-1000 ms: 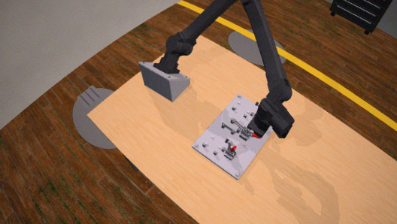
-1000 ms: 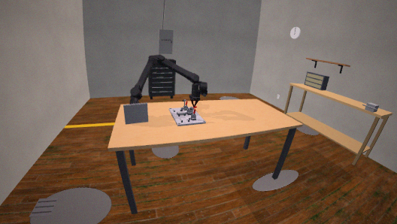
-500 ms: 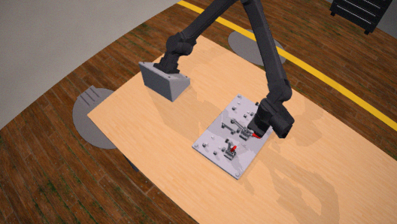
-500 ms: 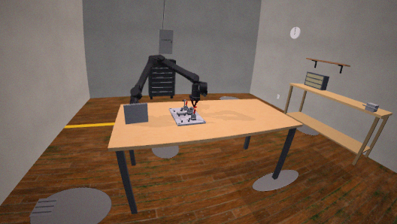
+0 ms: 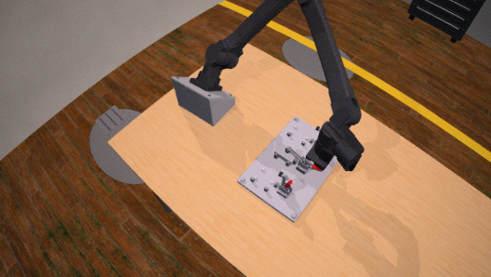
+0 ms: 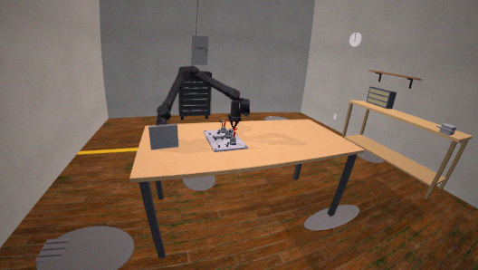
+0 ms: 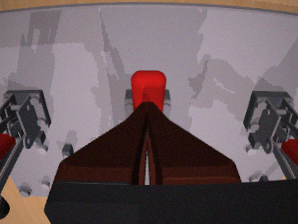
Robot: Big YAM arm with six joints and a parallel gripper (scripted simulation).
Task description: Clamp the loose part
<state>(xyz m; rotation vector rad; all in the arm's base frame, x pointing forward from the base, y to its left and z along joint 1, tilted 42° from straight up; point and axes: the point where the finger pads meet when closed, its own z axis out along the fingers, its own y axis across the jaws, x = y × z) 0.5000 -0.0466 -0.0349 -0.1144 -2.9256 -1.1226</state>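
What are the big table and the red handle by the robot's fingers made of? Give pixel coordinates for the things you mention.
The table (image 5: 195, 144) (image 6: 253, 156) looks like smooth, pale wood, because fine grain streaks show. The red handle (image 7: 148, 82) could be plastic or painted metal: it's evenly coloured with rounded corners.

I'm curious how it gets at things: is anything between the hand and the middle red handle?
Nothing visible is: the closed black hand has its fingertips right at the middle red clamp handle.

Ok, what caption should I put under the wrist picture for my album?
The robot's closed gripper meets a bright red handle, with a clamp on either side.
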